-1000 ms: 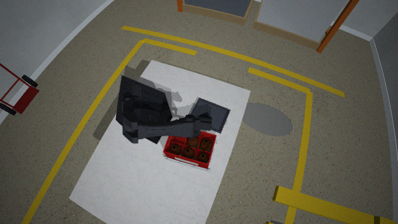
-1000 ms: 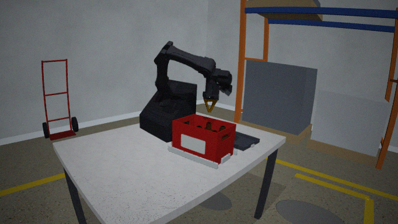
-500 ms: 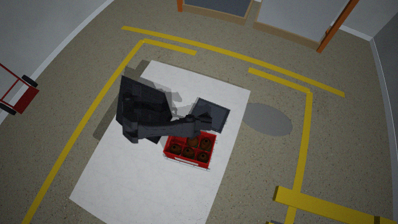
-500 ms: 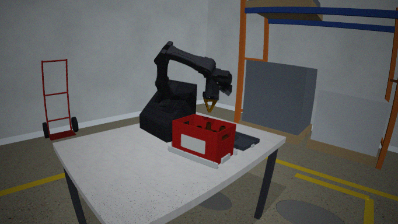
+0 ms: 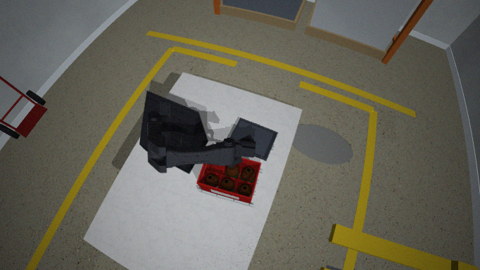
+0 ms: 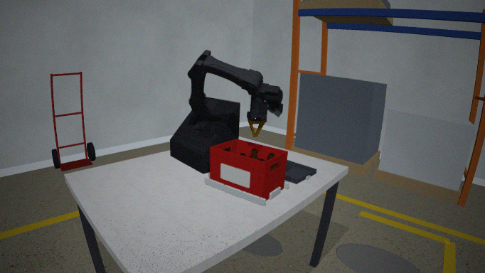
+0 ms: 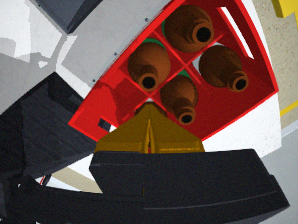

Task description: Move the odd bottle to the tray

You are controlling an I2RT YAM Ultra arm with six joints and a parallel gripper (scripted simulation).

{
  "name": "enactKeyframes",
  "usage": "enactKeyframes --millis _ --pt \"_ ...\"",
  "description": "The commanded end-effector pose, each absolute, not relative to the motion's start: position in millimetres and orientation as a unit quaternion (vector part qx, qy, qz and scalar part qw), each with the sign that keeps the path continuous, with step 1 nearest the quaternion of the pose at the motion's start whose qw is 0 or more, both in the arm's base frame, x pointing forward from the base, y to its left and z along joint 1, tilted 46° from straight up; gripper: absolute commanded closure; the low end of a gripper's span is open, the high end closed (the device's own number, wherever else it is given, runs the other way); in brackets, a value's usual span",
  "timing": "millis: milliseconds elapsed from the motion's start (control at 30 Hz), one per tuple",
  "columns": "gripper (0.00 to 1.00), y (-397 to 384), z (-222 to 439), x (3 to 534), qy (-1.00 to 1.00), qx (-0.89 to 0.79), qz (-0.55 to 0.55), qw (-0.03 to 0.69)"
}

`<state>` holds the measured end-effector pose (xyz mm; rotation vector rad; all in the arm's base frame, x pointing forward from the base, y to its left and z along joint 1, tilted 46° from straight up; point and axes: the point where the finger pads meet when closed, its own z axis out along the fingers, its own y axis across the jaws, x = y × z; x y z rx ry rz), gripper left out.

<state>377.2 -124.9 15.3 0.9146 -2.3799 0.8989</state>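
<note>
Overhead, shut tool point(image 6: 255, 136) point(image 7: 149, 110), crated brown bottles point(image 5: 227, 183) point(image 6: 254, 153) point(image 7: 178, 97)

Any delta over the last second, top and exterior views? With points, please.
Nothing visibly changed: the black six-joint arm point(image 5: 197, 155) point(image 6: 231, 72) and its closed yellow-fingered tool point(image 6: 255, 136) point(image 7: 149, 110) hold the same pose, nothing gripped or released. The red divided crate point(image 5: 225, 195) point(image 6: 249, 167) point(image 7: 237, 117), its five brown bottles and the flat dark tray point(image 5: 269, 145) point(image 6: 302, 172) stayed put.
</note>
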Motion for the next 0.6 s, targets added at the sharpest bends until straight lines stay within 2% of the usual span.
enactKeyframes --millis 0,300,567 --pt "1.00 -112.2 28.2 386.9 -0.860 0.337 0.328 0.196" --pt "1.00 -124.2 21.5 395.5 -0.859 0.338 0.321 0.213" --pt "1.00 -157.8 46.9 442.4 -0.857 0.337 0.325 0.214"
